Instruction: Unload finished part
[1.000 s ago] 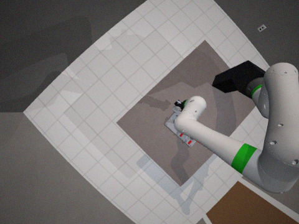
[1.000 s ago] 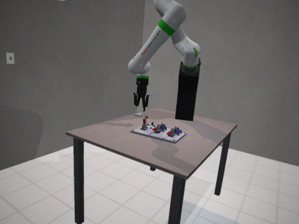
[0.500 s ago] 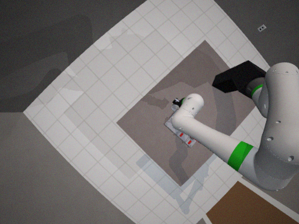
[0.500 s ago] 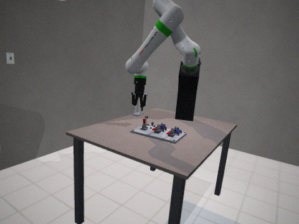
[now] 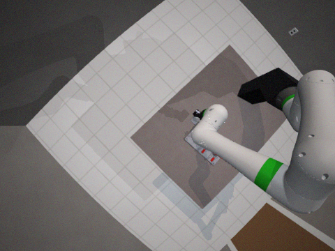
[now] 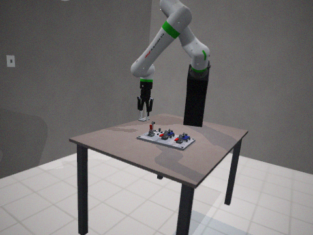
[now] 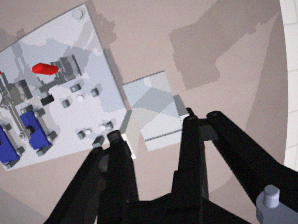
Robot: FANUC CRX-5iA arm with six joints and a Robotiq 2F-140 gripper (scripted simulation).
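Tabletop below; part [image 6: 143, 119] [image 7: 156, 107] between jaws [image 6: 143, 117], seemingly.

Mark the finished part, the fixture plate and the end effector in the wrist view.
Finished part [image 7: 156, 100]: wrist view, on its broad pale face.
Fixture plate [image 7: 88, 36]: wrist view, on its bare top near a corner.
End effector [image 7: 156, 112]: wrist view, midway between its fingertips.

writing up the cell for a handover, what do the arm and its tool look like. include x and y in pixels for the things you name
The arm [image 5: 237, 148] [image 6: 158, 49] is pale grey-white with rounded housings, green bands and red and black lettering. The tool [image 6: 143, 118] [image 7: 156, 112] is black, with slim linked fingers and light grey tips.
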